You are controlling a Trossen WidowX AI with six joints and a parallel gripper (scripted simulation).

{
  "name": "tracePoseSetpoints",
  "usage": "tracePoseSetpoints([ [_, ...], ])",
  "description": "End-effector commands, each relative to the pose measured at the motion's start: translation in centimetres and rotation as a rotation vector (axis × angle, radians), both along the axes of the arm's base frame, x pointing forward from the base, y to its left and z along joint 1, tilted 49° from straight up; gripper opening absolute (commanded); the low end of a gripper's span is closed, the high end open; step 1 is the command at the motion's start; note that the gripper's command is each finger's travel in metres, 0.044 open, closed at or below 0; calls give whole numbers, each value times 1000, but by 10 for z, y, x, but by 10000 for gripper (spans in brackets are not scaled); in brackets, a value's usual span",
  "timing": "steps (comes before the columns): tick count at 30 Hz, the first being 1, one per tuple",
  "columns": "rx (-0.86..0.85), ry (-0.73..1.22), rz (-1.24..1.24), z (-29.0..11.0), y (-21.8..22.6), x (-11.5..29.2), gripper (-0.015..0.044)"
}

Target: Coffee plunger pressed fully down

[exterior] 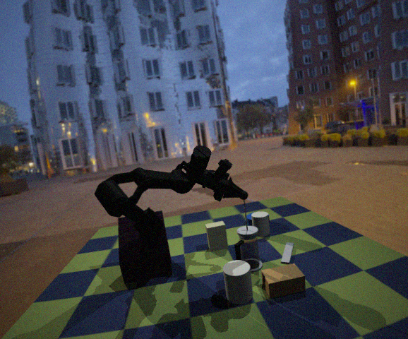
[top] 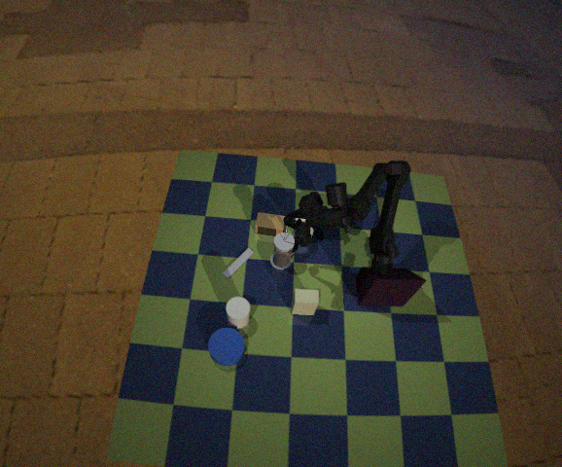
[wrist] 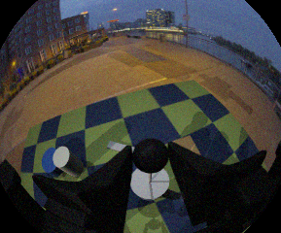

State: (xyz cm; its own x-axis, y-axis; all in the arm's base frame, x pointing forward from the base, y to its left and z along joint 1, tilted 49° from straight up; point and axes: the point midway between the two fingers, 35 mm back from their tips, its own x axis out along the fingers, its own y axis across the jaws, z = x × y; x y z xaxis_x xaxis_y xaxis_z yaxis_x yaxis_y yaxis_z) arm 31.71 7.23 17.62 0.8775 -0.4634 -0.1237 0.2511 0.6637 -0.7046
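Observation:
The coffee press [top: 282, 258] [exterior: 248, 248] [wrist: 150, 184] stands upright on the checkered mat [top: 371, 386] [exterior: 361, 251], a glass cylinder with a white lid. Its thin rod [exterior: 244, 215] rises from the lid, so the plunger is up. My gripper [top: 290, 224] [exterior: 243, 197] [wrist: 150, 148] reaches over the press from the right and is shut on the black plunger knob [wrist: 151, 153] at the rod's top. In the wrist view the two dark fingers flank the knob directly above the lid.
A cardboard box [top: 269, 223] [exterior: 284, 280] and a grey cylinder [exterior: 237, 280] stand close to the press. A cream block [top: 305, 302] [exterior: 216, 235], a flat white bar [top: 238, 262] [exterior: 287, 253], a white cylinder [top: 237, 310] [exterior: 260, 223] and a blue disc [top: 227, 345] lie around. The arm's base [top: 389, 286] is on the right.

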Motion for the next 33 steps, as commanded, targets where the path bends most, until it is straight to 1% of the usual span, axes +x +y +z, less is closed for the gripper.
tracePoseSetpoints([
  [1, -2, 6, -1, -5, -4, 2, 124],
  [33, 2, 10, -1, -43, -39, 16, 124],
])
